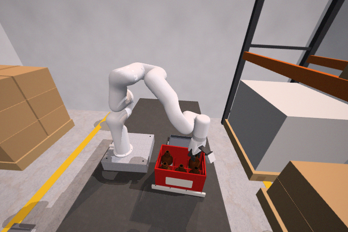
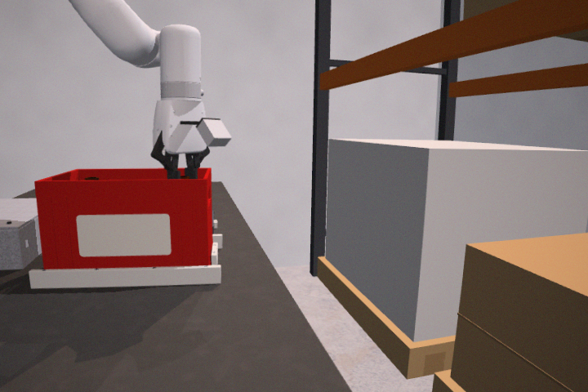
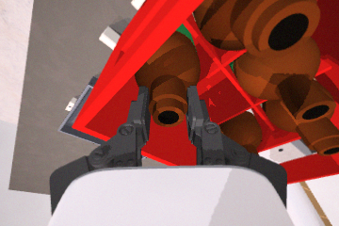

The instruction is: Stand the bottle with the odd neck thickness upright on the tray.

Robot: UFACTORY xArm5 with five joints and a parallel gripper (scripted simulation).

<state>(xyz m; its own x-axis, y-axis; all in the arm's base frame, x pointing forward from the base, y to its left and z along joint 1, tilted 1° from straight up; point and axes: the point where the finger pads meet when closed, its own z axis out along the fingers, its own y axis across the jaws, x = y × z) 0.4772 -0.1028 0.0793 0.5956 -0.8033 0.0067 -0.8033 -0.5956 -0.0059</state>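
Observation:
The red crate (image 1: 160, 180) (image 2: 56, 221) (image 3: 135, 58) stands level and holds five brown bottles. My gripper (image 1: 194, 157) (image 2: 181, 174) (image 3: 168, 97) points down into its back right part, shut on the neck of the back right bottle (image 1: 193, 164) (image 3: 169, 58). That bottle stands upright in its compartment. Another bottle (image 1: 166, 158) stands at the back left, and three stand along the front: left (image 1: 165, 165), middle (image 1: 181, 167) and right (image 1: 195, 170). The grey tray (image 1: 180, 140) lies behind the crate, partly hidden, with no bottle visible on it. Neck thicknesses cannot be compared reliably here.
White strips (image 1: 178, 190) (image 2: 123, 277) border the crate's foot. The crate's walls and red dividers surround the bottles closely. The robot's base block (image 1: 141, 142) stands left of the crate. Tall racking (image 1: 237, 68) and a large grey box (image 1: 265, 123) stand farther right.

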